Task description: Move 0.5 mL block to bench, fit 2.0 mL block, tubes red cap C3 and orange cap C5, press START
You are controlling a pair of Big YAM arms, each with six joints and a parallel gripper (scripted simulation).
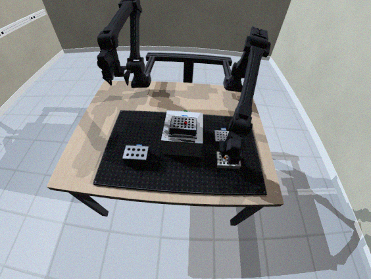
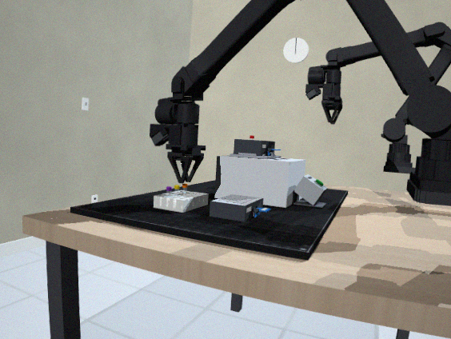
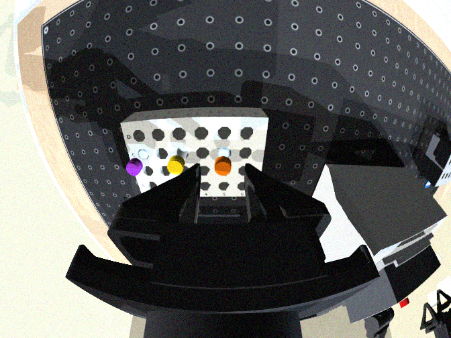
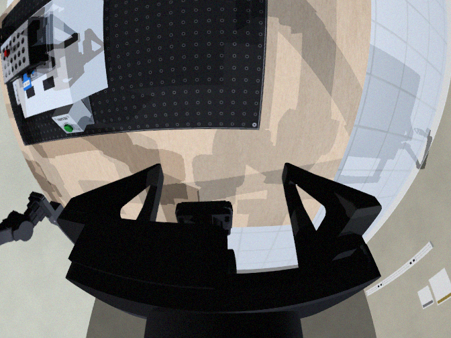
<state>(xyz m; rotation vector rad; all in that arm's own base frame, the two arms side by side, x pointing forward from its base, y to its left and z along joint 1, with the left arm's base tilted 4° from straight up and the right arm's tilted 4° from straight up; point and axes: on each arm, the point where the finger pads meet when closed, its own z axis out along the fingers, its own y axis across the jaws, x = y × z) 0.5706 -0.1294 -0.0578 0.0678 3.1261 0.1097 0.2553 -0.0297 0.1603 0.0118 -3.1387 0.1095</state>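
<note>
My left gripper (image 2: 185, 181) (image 3: 222, 170) is partly open with nothing between its fingers. It points down above the white rack (image 2: 165, 205) (image 3: 192, 113), over the tube with the orange cap (image 1: 225, 158) (image 2: 185, 185), which stands in rack row C. The mixer (image 2: 260, 180) (image 4: 88, 69) carries a flat-lying block (image 2: 245, 147) with a blue lever (image 4: 27, 82). The tube with the red cap (image 1: 185, 122) (image 2: 252, 137) (image 4: 6, 53) stands in it. My right gripper (image 1: 118, 81) (image 2: 333, 121) (image 4: 222, 170) is wide open and empty, high and away from the mixer. The lever prints are too small to read.
A block with small bores (image 1: 221, 135) (image 2: 229, 208) stands beside the rack. A block with larger bores (image 1: 135, 152) stands across the mat. Tubes with a purple cap (image 3: 134, 166) and a yellow cap (image 3: 176, 164) stand in the rack. The green button (image 2: 319, 182) (image 4: 68, 127) sits at the mixer's front.
</note>
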